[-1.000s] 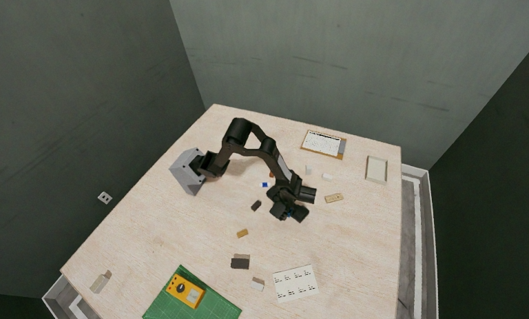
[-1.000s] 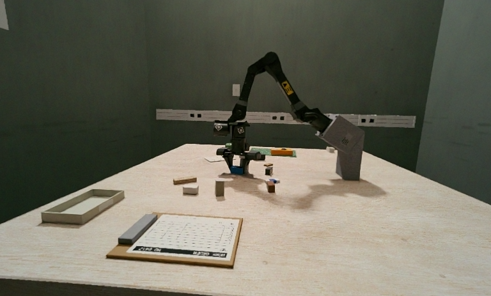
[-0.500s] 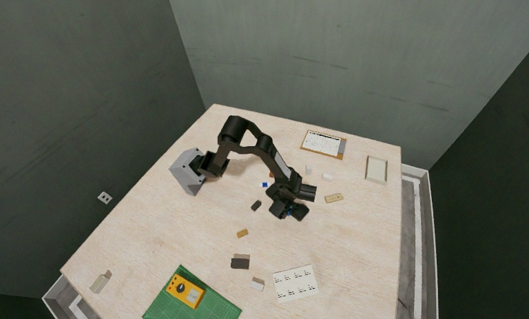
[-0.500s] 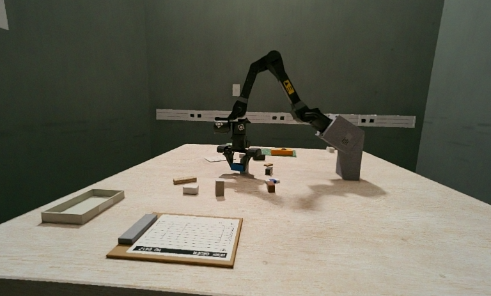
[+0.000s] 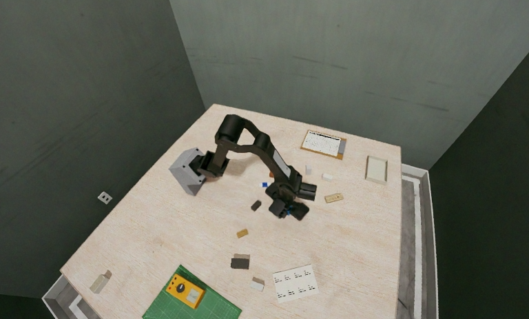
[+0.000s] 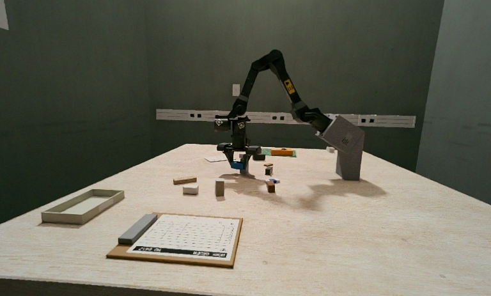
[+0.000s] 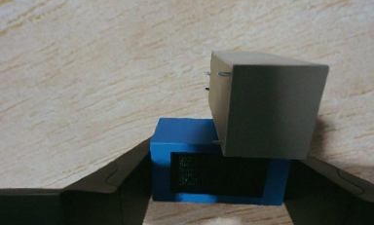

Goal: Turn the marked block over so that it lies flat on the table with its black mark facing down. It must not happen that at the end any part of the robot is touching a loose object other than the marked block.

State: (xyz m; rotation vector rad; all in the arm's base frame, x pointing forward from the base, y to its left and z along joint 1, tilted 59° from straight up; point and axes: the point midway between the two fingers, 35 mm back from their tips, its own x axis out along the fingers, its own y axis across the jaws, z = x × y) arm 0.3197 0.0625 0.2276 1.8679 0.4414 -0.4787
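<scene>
My gripper (image 5: 288, 211) (image 6: 238, 165) (image 7: 212, 145) is shut on the blue block (image 5: 288, 211) (image 6: 236, 165) (image 7: 187, 134) and holds it a little above the table (image 5: 156, 229) (image 6: 362, 220), near the middle. In the wrist view the block's black mark (image 7: 214, 178) faces the camera, so it points upward. A grey box-shaped block with small pins (image 7: 268, 108) stands on the table right below and covers the blue block's upper right corner in that view.
Small blocks lie around: a dark one (image 5: 255, 205), a blue-white one (image 5: 264, 184), a tan one (image 5: 333, 197), a white one (image 5: 326, 176), a grey upright one (image 6: 219, 187). A clipboard (image 5: 324, 144), a tray (image 5: 376, 169), a green mat (image 5: 218, 306) and a paper sheet (image 5: 295, 282) lie farther off.
</scene>
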